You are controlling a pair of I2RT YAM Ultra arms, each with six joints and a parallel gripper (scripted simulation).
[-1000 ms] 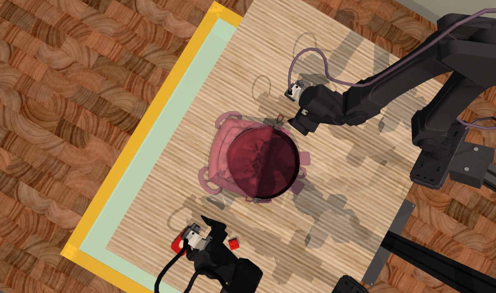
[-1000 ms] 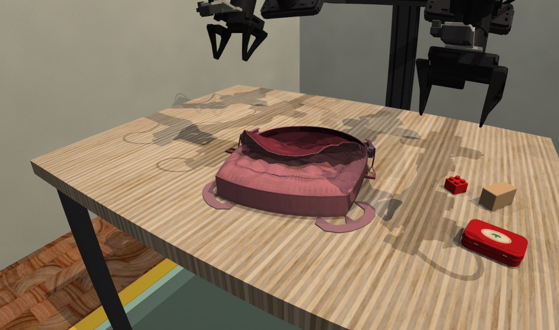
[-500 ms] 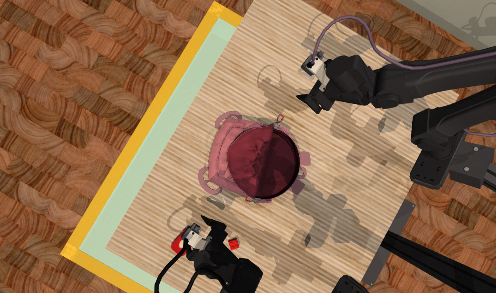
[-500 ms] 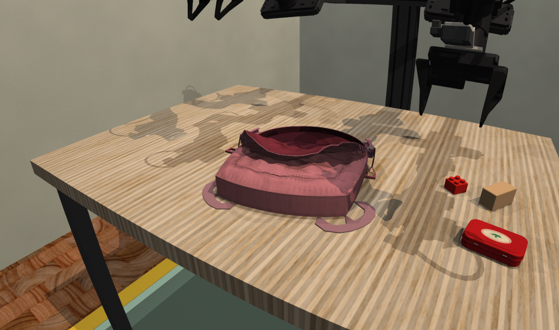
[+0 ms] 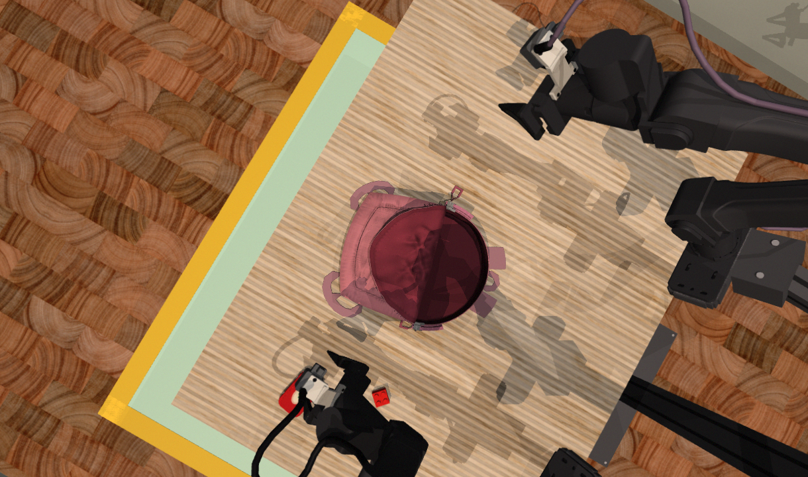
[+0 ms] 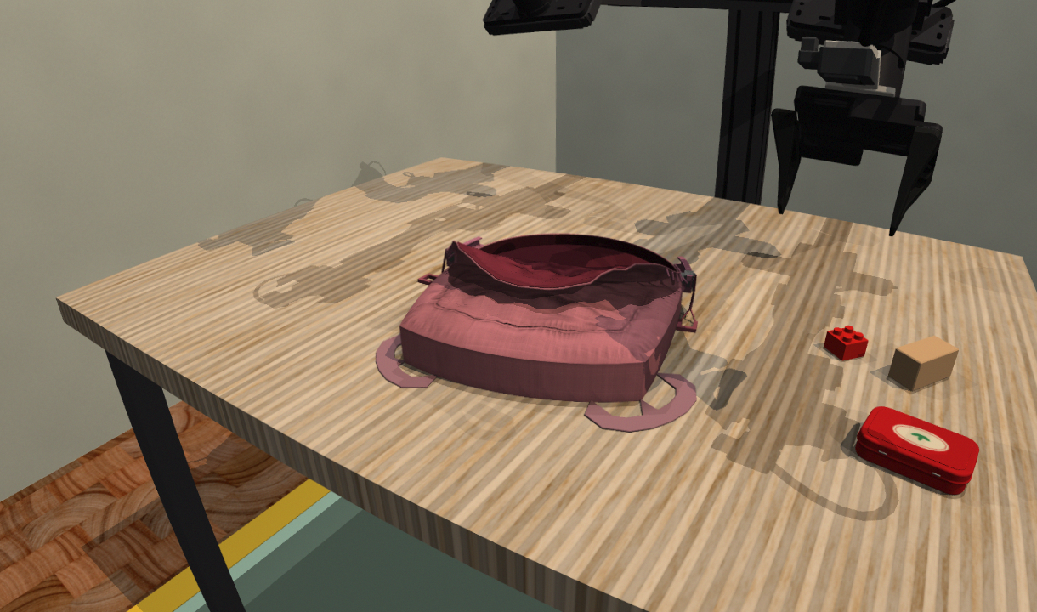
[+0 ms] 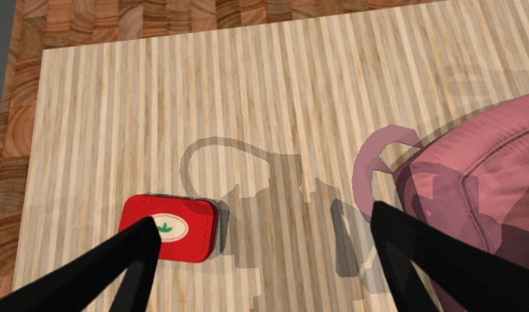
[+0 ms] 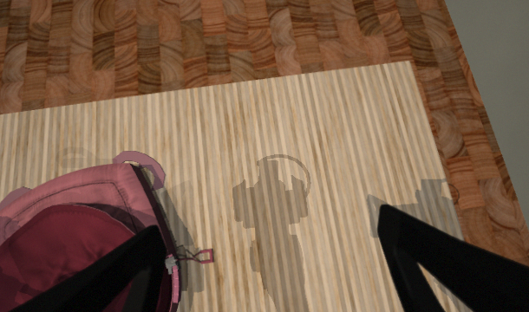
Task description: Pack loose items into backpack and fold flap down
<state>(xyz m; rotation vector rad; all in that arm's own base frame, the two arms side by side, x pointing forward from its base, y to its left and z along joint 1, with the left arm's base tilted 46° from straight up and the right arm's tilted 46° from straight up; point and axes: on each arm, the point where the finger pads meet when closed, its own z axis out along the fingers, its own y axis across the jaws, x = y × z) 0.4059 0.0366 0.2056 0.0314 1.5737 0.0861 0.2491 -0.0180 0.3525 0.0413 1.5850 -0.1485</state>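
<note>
The pink backpack lies open on the table. Its dark red flap is folded back, leaving part of the mouth uncovered. A red tin, a red brick and a tan block lie outside it. The arm hides the block in the top view. My left gripper is open and empty, high above the table on the loose items' side. My right gripper is open and empty, raised beyond the backpack's opposite side.
The wooden table carries several arm shadows. A zip pull sticks out from the backpack's side nearer my right gripper. Handle loops lie at the backpack's outer corners.
</note>
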